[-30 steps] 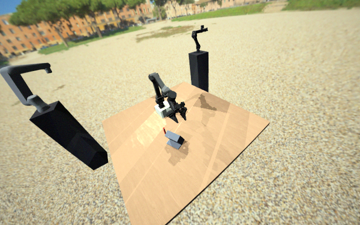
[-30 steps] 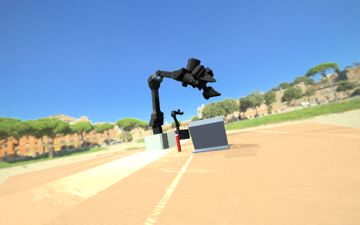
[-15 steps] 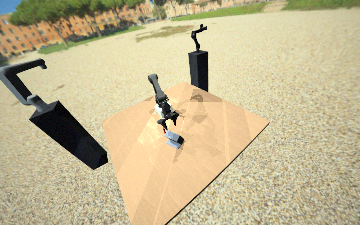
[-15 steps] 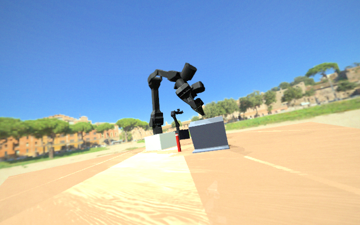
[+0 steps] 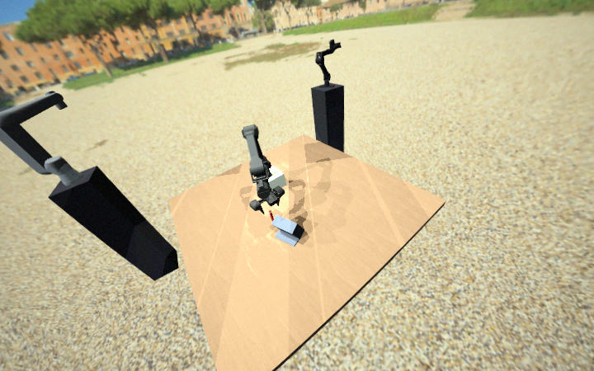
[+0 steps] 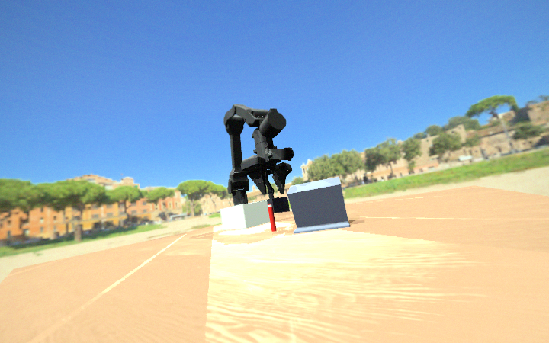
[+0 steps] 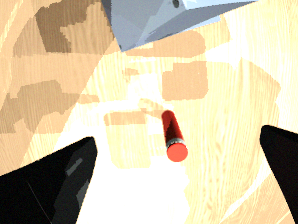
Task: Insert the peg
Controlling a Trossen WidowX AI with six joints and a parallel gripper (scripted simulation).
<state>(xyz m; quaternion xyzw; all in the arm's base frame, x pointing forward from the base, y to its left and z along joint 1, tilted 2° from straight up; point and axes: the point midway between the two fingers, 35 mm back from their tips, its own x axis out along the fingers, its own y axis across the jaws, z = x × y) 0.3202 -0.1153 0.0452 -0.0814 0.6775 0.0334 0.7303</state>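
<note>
A red round peg point(image 5: 271, 215) point(image 6: 272, 218) point(image 7: 172, 131) with a light ring near its top stands upright on the table point(image 5: 354, 217). The blue-grey sloped panel block point(image 5: 286, 224) point(image 6: 318, 204) point(image 7: 145, 22) stands close beside it. In the wrist view a small dark hole point(image 7: 175, 3) shows in its face at the top edge. My gripper point(image 5: 269, 208) point(image 6: 274, 193) point(image 7: 181, 140) is open and empty, pointing down above the peg. In the wrist view the peg appears between the two spread fingers, below their tips.
A white block point(image 5: 276, 179) point(image 6: 244, 215) sits at my arm's base. Two dark pedestals carry other arms: one pedestal point(image 5: 115, 226) is left of the table, the other point(image 5: 328, 113) behind it. The panel block's upper edge rises beside the peg.
</note>
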